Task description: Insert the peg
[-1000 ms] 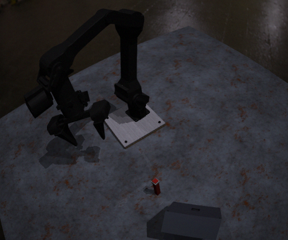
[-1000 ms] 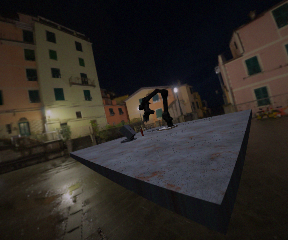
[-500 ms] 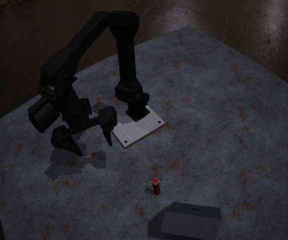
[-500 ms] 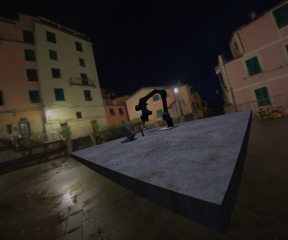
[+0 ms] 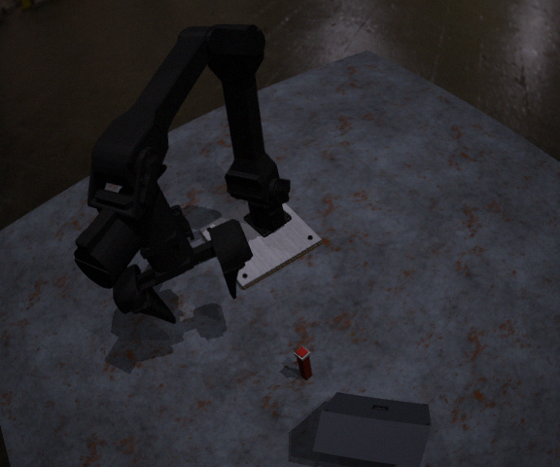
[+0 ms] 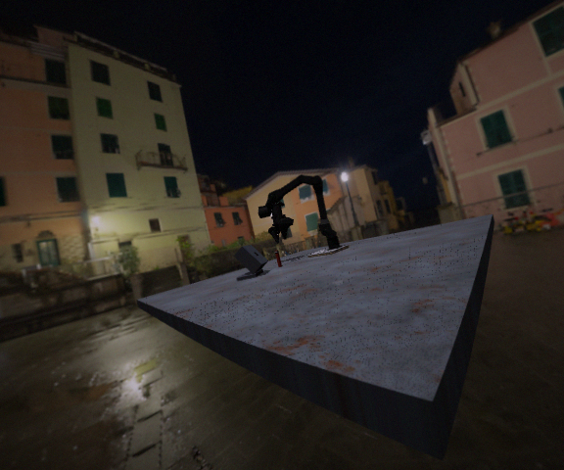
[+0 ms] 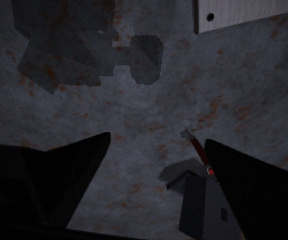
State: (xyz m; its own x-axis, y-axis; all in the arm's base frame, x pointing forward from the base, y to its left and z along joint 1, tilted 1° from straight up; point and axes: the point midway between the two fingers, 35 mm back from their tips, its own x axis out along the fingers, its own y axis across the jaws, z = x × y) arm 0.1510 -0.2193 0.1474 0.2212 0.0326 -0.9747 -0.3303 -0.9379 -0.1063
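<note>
The gripper (image 5: 197,302) is hanging above the table (image 5: 421,211) with its jaws spread wide and nothing between them; the red peg (image 5: 303,363) is standing upright well apart from it, toward the table's near edge; the sloped panel (image 5: 370,432) is sitting just beyond the peg at that edge, its hole (image 5: 379,407) facing up; the arm's base plate (image 5: 275,248) is lying near the table's middle.

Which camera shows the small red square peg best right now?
The top view: the small red square peg stands upright and unobstructed near the grey sloped panel. The wrist view shows it partly hidden by one of the fingers; the exterior view shows a distant red speck.
</note>
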